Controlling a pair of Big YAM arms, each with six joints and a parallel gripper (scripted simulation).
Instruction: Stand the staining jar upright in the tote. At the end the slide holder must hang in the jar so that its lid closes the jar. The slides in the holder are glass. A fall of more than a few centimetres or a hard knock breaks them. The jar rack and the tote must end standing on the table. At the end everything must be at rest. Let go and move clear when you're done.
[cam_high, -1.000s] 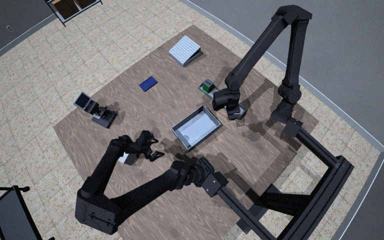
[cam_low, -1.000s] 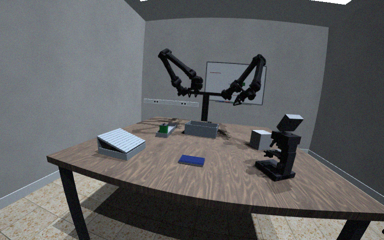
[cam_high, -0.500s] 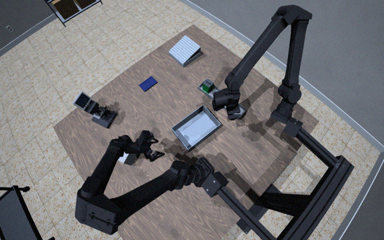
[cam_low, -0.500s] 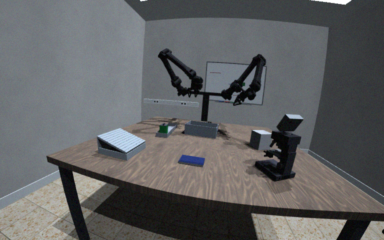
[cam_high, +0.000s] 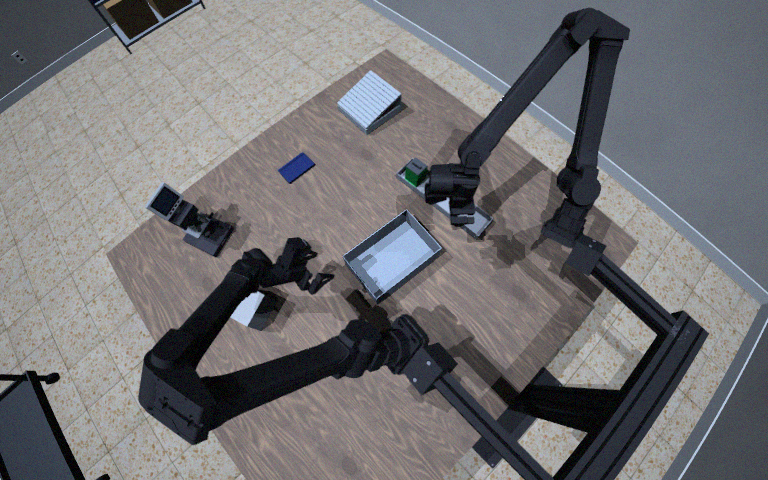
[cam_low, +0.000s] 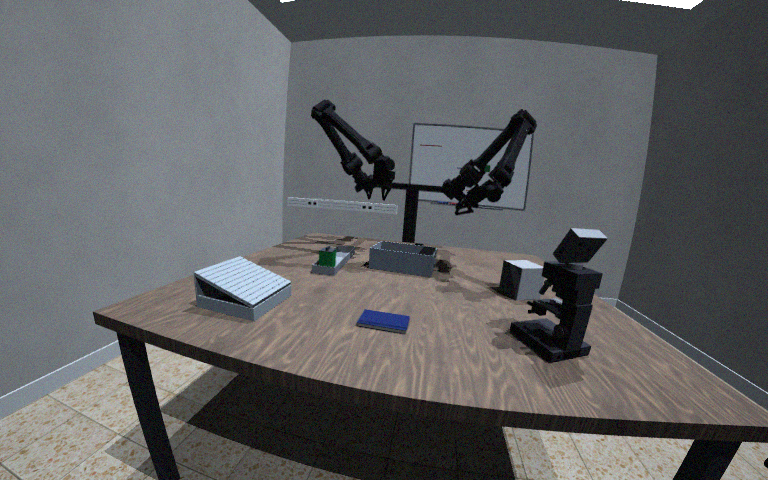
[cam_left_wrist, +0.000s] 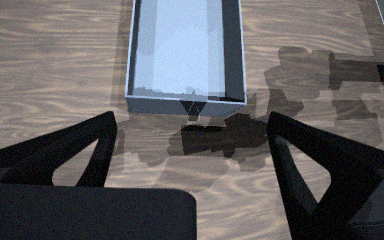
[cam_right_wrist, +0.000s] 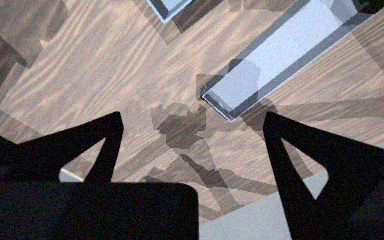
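Above the table (cam_high: 339, 198) (cam_low: 453, 367) (cam_left_wrist: 50, 50) (cam_right_wrist: 75, 80), counted two grippers, left gripper (cam_high: 322, 266) (cam_low: 464, 211) (cam_left_wrist: 192, 117) and right gripper (cam_high: 463, 219) (cam_low: 377, 197) (cam_right_wrist: 193, 119), both released and holding nothing. Below, found one tote (cam_high: 391, 273) (cam_low: 402, 262) (cam_left_wrist: 150, 104) (cam_right_wrist: 167, 19), one jar rack (cam_high: 478, 220) (cam_low: 339, 262) (cam_left_wrist: 382, 6) (cam_right_wrist: 280, 60), and one green staining jar (cam_high: 415, 174) (cam_low: 327, 258), upright in the rack. Could not distinguish holder or count slides. Judged jar light, stiff, perhaps slippery; any glass inside fragile. Best gripped by opposite walls below the lid.
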